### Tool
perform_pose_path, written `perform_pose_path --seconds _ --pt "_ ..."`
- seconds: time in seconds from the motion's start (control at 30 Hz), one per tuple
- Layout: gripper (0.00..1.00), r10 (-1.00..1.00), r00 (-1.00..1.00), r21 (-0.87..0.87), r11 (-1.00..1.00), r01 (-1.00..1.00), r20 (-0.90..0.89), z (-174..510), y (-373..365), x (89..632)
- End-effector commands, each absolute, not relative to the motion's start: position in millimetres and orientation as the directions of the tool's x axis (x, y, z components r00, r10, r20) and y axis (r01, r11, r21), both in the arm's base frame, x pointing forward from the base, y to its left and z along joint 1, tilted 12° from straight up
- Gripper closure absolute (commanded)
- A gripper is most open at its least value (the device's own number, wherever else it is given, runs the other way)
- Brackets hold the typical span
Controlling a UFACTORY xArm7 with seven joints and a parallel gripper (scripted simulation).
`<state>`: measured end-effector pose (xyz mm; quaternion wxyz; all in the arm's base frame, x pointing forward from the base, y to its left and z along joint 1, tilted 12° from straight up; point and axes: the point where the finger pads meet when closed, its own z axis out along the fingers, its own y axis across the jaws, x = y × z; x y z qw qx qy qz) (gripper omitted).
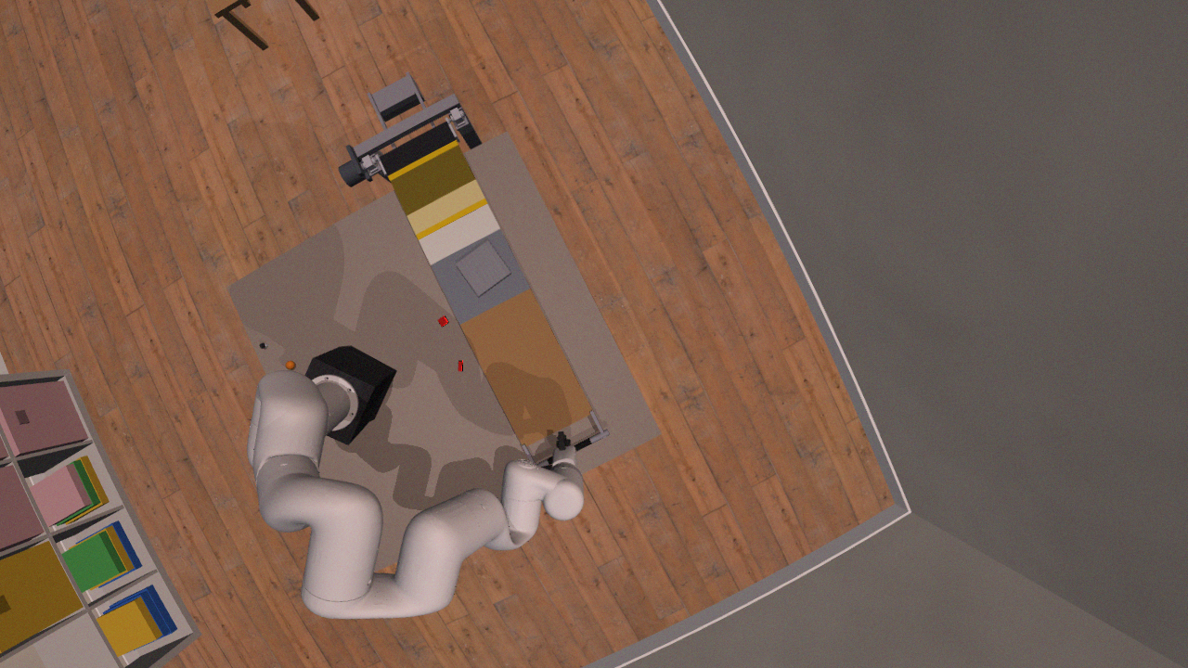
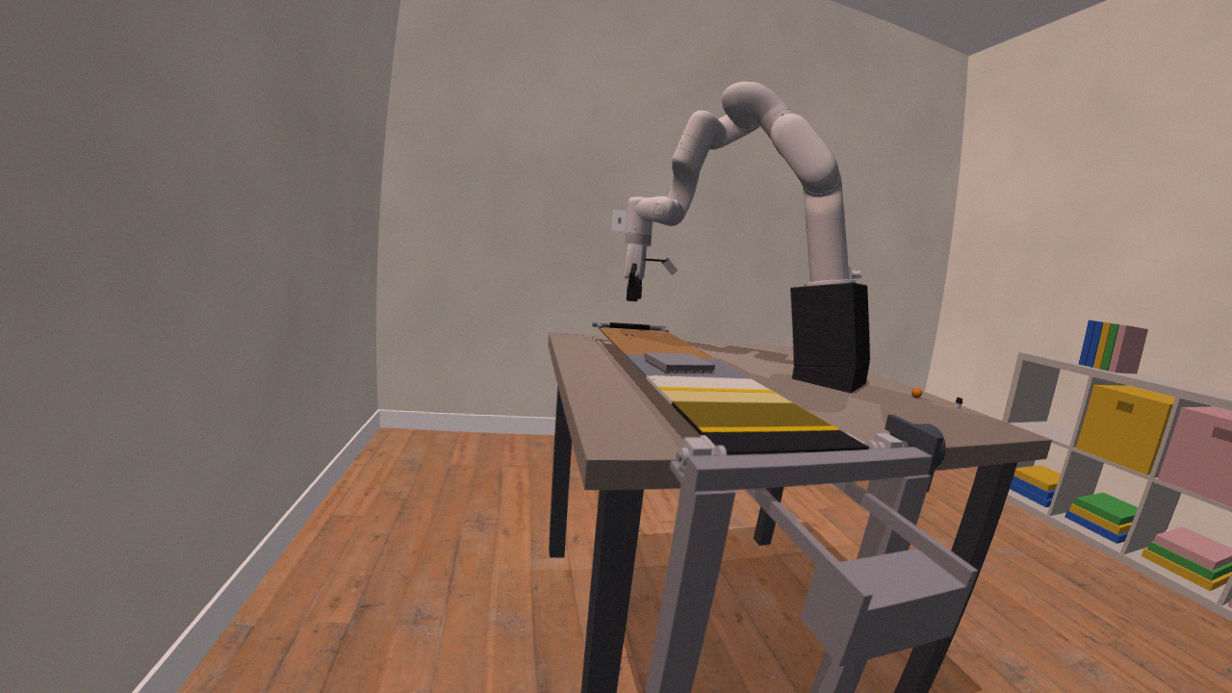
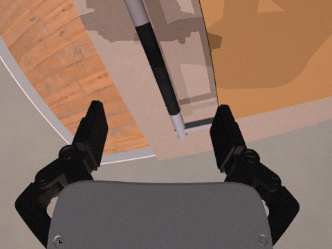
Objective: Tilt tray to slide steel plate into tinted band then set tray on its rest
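A long tray (image 1: 514, 349) (image 2: 641, 340) (image 3: 277, 28) lies flat along the table (image 1: 332, 274) (image 2: 603, 413). A square steel plate (image 1: 483, 268) (image 2: 680, 362) lies flat on the tray's grey-blue section. The tinted band (image 1: 440, 190) (image 2: 745, 412) lies between two yellow lines, further towards the pivot end. The plate is outside the band. The tray's black-gripped handle bar (image 1: 587, 440) (image 2: 631, 325) (image 3: 157, 62) is at the end nearest the arm. My gripper (image 1: 562, 444) (image 2: 633, 289) (image 3: 160, 115) is open and empty. It hangs well above the handle, fingers pointing down.
A grey pivot frame (image 1: 406, 128) (image 2: 801, 470) holds the tray's other end past the table edge. The black robot base (image 1: 353, 390) (image 2: 829, 331) stands beside the tray. Two small red pieces (image 1: 443, 320) and an orange ball (image 1: 290, 365) (image 2: 916, 393) lie on the table. A shelf (image 1: 58, 515) (image 2: 1119, 448) stands aside.
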<state>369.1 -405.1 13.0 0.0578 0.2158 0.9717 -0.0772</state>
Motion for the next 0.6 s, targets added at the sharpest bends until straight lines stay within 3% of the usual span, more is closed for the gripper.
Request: perform_pose_path --seconds 0.0,0.27,0.57 --pt "0.0 0.32 -0.936 -0.13 0.932 0.339 -0.143 14.4 -406.3 371.2" --pt "0.0 0.119 -0.985 -0.157 0.978 0.138 -0.124 13.9 -406.8 373.6" --pt "0.0 0.069 -0.99 -0.163 0.983 0.088 -0.119 13.9 -406.9 374.2"
